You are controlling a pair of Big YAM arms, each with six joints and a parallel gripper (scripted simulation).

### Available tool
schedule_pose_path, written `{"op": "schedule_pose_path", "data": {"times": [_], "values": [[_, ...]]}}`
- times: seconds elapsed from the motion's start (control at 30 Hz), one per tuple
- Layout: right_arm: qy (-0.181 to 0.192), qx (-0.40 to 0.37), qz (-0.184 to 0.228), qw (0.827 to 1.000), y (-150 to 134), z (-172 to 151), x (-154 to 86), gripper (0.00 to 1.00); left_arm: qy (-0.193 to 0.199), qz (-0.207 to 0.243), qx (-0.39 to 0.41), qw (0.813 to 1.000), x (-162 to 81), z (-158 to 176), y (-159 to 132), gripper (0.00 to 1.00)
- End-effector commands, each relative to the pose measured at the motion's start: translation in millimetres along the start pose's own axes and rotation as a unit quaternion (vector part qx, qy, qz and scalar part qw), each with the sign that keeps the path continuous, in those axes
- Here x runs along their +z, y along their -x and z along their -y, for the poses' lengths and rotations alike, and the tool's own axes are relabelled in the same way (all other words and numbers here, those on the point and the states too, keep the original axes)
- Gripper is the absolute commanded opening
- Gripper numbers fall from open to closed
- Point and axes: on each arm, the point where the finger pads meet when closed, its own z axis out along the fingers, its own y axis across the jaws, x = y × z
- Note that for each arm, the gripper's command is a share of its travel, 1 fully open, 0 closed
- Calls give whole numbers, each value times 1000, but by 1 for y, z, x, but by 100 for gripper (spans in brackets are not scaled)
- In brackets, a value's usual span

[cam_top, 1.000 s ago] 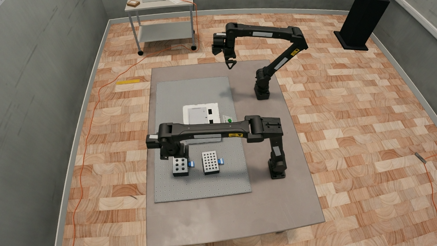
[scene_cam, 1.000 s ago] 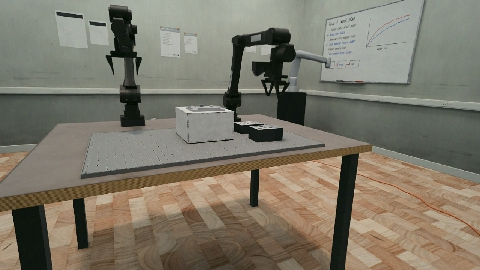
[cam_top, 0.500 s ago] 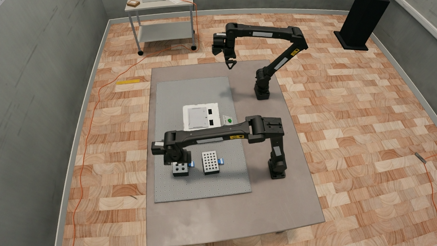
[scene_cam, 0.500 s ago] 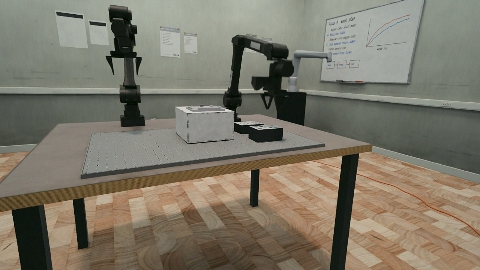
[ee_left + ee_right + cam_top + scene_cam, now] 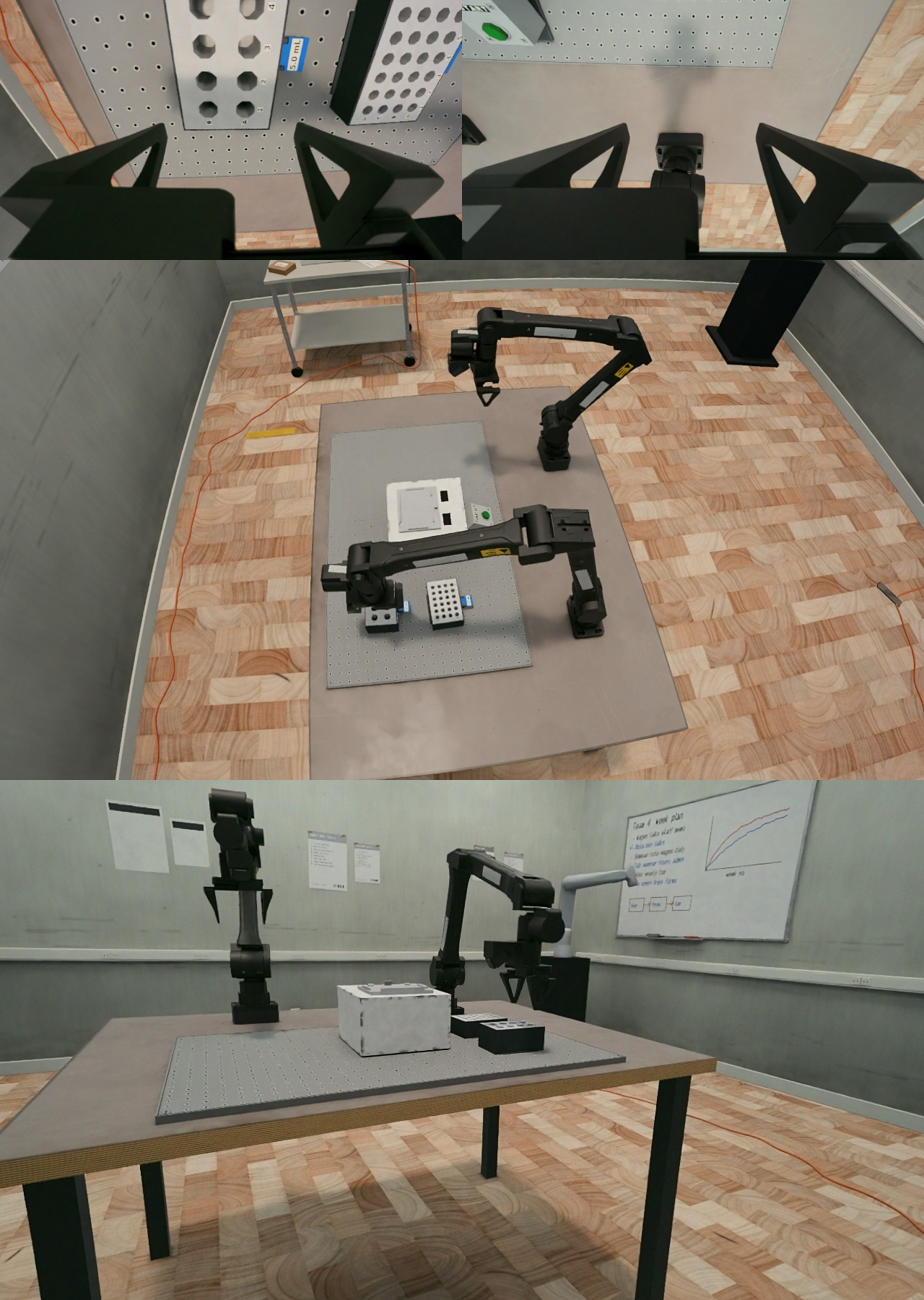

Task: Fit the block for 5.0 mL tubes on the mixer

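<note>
The 5.0 mL block (image 5: 382, 625) (image 5: 511, 1039) (image 5: 227, 65) lies flat, with large holes and a blue lever (image 5: 406, 607) (image 5: 294, 54) reading 5.0 mL. My left gripper (image 5: 526, 1003) (image 5: 230, 130) is open and empty above it, fingers spread wider than the block in the left wrist view; the arm hides part of the block in the top view. The white mixer (image 5: 400, 1024) (image 5: 457, 508) has a bare grey plate (image 5: 418, 508) on top. My right gripper (image 5: 486, 402) (image 5: 241, 921) (image 5: 692, 130) is open and empty, high up, away from the blocks and mixer.
The other block (image 5: 445, 602) (image 5: 476, 1030) (image 5: 411, 68), with many small holes, stands beside the 5.0 mL block. A control box with a green button (image 5: 485, 515) (image 5: 494, 32) is beside the mixer. The left arm spans over the perforated board (image 5: 478, 654) (image 5: 226, 1083), partly across the mixer in the top view.
</note>
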Motion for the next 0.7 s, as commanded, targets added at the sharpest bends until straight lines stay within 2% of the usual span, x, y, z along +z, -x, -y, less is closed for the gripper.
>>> {"op": "schedule_pose_path", "data": {"times": [0.0,0.17,0.4,0.67], "values": [[-4,0,19,1000,11,5,-16,100,18,3,-1,1000,-6,-14,6,100],[-3,0,13,1000,9,4,-11,100,11,2,1,1000,5,-15,7,100],[-1,1,-1,1000,2,4,0,100,-12,0,2,1000,41,-4,6,100],[0,1,-5,1000,1,4,3,100,4,1,2,1000,34,-5,6,100]]}}
